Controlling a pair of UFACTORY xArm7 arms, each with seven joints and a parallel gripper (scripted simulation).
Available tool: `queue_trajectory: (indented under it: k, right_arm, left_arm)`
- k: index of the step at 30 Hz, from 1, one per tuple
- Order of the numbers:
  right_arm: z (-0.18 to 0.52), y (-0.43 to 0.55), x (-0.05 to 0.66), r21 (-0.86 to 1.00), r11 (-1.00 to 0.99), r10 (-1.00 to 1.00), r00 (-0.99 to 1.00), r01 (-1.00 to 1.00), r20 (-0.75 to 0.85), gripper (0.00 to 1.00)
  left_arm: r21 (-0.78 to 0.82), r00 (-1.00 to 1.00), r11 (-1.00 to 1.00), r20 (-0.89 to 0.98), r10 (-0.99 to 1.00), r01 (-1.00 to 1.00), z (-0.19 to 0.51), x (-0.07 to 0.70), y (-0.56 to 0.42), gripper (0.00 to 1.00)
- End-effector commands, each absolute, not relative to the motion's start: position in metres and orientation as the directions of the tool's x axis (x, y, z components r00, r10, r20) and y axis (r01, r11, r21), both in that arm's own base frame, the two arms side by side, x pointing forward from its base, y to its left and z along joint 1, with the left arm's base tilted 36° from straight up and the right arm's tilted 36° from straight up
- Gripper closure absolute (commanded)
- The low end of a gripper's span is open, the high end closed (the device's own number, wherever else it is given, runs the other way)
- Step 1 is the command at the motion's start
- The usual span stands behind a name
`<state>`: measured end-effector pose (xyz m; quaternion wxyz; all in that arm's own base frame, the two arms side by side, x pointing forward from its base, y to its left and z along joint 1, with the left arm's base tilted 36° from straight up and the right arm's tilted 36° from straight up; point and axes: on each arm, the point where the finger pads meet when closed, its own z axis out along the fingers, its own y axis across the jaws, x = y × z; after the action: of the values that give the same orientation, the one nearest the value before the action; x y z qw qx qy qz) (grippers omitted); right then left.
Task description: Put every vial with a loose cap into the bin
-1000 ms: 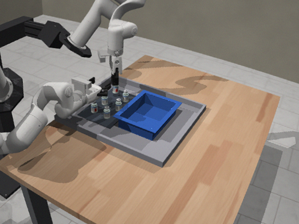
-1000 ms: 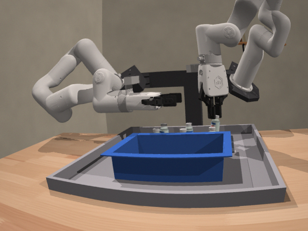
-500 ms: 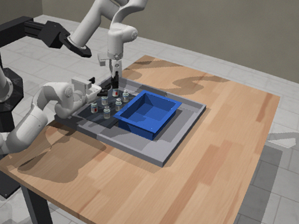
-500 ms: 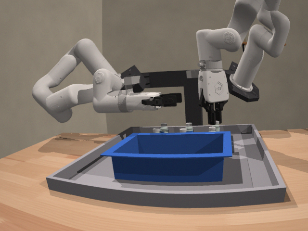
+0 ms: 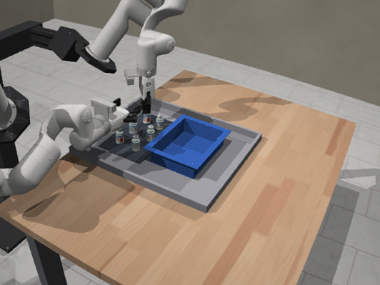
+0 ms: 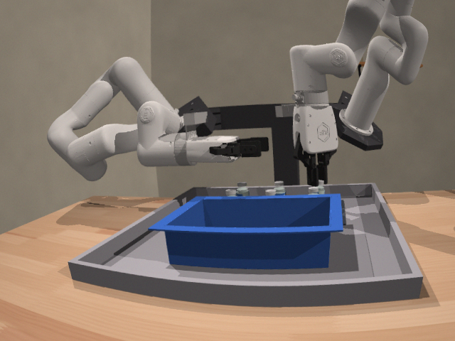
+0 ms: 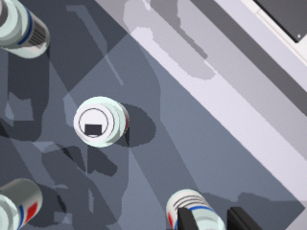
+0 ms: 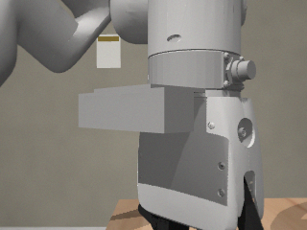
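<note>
The left pincer is clamped on a vial, probably setting it down; next needs gentle release. The right pincer is apart.

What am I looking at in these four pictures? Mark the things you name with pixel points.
Two white robot arms work over a wooden table [image 5: 260, 241] [image 6: 29, 264] [image 8: 127, 211]. The top view looks down at an angle; the exterior view faces the arms across a blue bin [image 5: 175, 166] [image 6: 249, 249]. The other two come from cameras on the wrists. The bin sits in a gray tray [image 5: 167, 189] [image 6: 246, 294] [image 7: 230, 86]. Beside it, five vials stand on a dark mat [image 5: 125, 152] [image 7: 177, 139]. The left gripper [image 5: 145, 110] [image 6: 318, 180] [image 7: 213, 221] [image 8: 206, 225], pointing down, holds a sixth vial [image 5: 146, 119] [image 6: 320, 188] [image 7: 187, 198]. The right gripper [image 5: 132, 114] [image 6: 262, 146], held sideways, is open and empty.
</note>
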<state>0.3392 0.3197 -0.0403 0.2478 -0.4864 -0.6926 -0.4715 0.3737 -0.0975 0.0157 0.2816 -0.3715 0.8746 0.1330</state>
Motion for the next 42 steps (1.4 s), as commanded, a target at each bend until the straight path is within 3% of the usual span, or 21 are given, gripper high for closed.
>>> queue_trajectory:
  k: [1, 15, 16, 42]
  right_arm:
    - [-0.0385, 0.3208, 0.3384, 0.414, 0.084, 0.436, -0.407, 0.906, 0.802, 0.00]
    - [-0.0384, 0.3202, 0.3390, 0.414, 0.084, 0.436, -0.407, 0.906, 0.802, 0.00]
    - [-0.0384, 0.3204, 0.3388, 0.414, 0.084, 0.436, -0.407, 0.906, 0.802, 0.00]
    - [-0.0384, 0.3204, 0.3388, 0.414, 0.084, 0.436, -0.407, 0.906, 0.802, 0.00]
  left_arm:
    - [0.020, -0.566, 0.691, -0.591, -0.575, -0.723, 0.0169, 0.3738, -0.0995, 0.77]
    - [0.020, -0.566, 0.691, -0.591, -0.575, -0.723, 0.0156, 0.3743, -0.0985, 0.77]
    - [0.020, -0.566, 0.691, -0.591, -0.575, -0.723, 0.0160, 0.3741, -0.0988, 0.50]
    - [0.020, -0.566, 0.691, -0.591, -0.575, -0.723, 0.0160, 0.3741, -0.0988, 0.50]
